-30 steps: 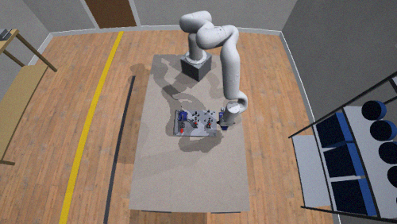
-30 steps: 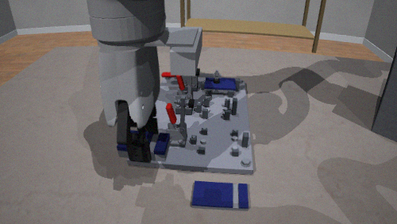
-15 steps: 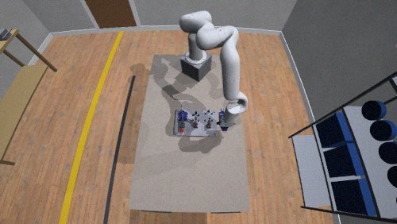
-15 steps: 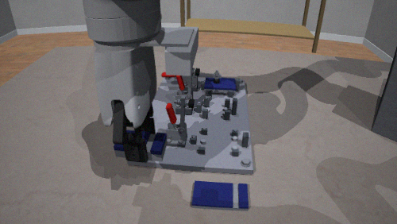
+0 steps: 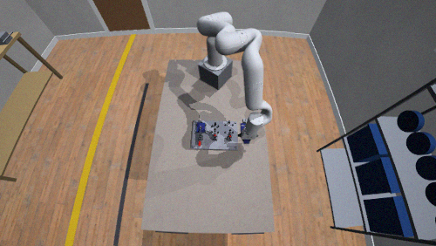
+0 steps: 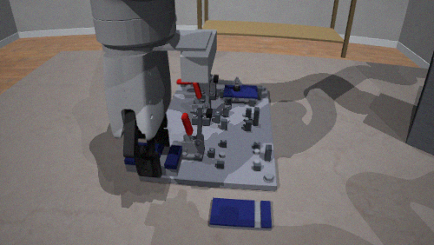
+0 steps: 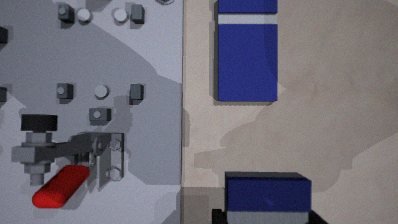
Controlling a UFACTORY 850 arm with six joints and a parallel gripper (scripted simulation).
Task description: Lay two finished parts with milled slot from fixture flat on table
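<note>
The slotted part [image 6: 233, 213] [image 7: 247, 62] is blue with a pale stripe; one handle [image 6: 187, 124] [image 7: 61, 187] looks red.
</note>
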